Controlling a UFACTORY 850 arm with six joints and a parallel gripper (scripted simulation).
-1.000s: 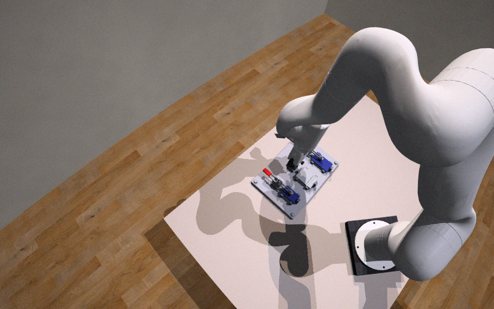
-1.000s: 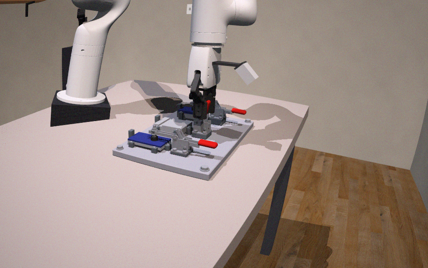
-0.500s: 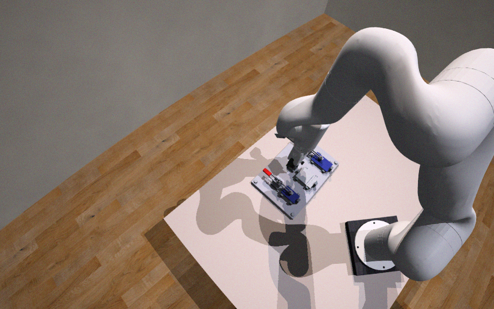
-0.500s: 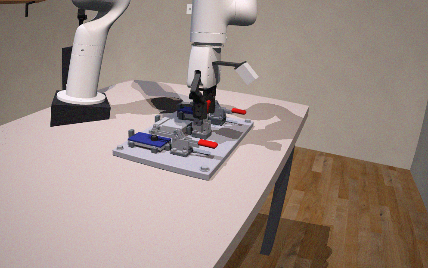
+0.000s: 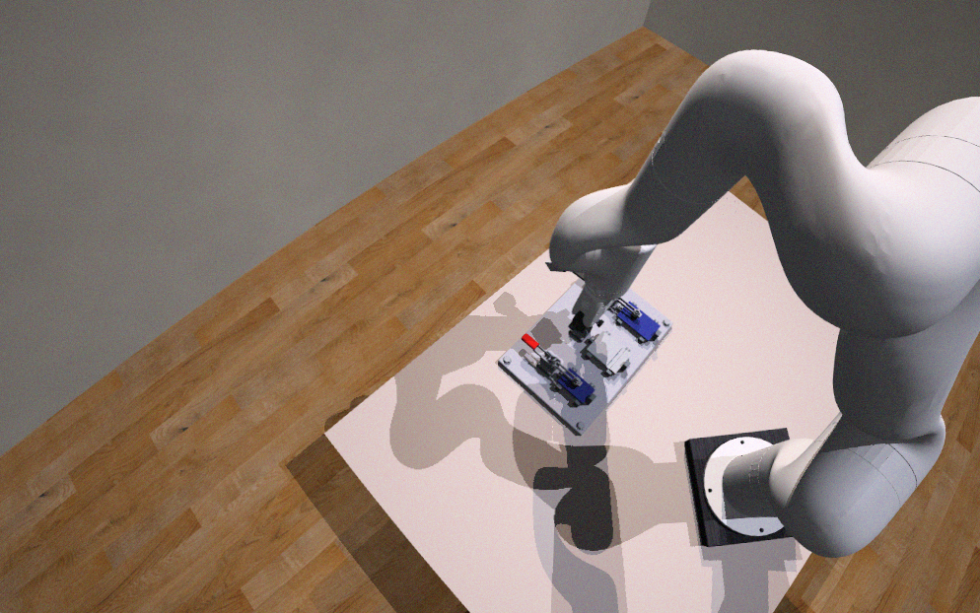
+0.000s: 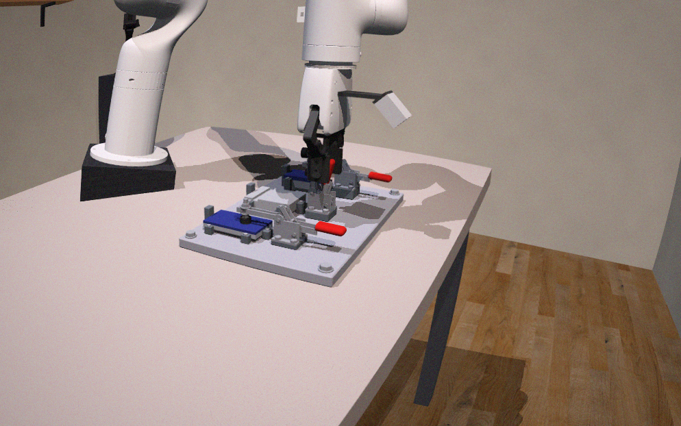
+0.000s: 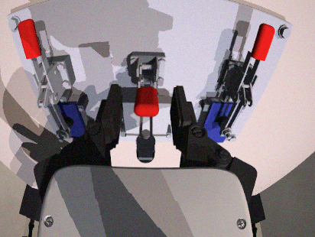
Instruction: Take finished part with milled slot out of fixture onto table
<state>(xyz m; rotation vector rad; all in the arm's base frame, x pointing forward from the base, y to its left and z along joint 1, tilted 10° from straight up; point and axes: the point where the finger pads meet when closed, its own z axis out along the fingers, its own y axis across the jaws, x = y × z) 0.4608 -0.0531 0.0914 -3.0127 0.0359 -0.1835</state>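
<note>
The grey finished part [image 5: 605,352] [image 6: 275,199] lies in the middle nest of the fixture plate [image 6: 261,259] [image 5: 575,426]. The middle clamp's red handle [image 7: 147,102] [image 6: 331,166] stands up. Its black-tipped spindle [image 7: 145,150] shows near the camera, off the part. My gripper [image 5: 580,328] [image 6: 328,174] [image 7: 147,98] is open, its fingers on either side of that handle with gaps. One blue blank [image 5: 641,322] [image 6: 225,219] [image 7: 212,128] and the other blue blank [image 5: 582,388] [image 6: 296,174] [image 7: 76,121] sit in the outer nests under clamp arms with handles down. Exact seating cannot be told.
The outer red handles [image 6: 330,228] [image 7: 29,38] and the other one [image 6: 379,177] [image 7: 264,41] point away from the robot base [image 5: 697,506] [image 6: 127,178]. Upright posts and bolt heads stand on the plate. The pale table [image 5: 433,506] [image 6: 150,326] surrounds it.
</note>
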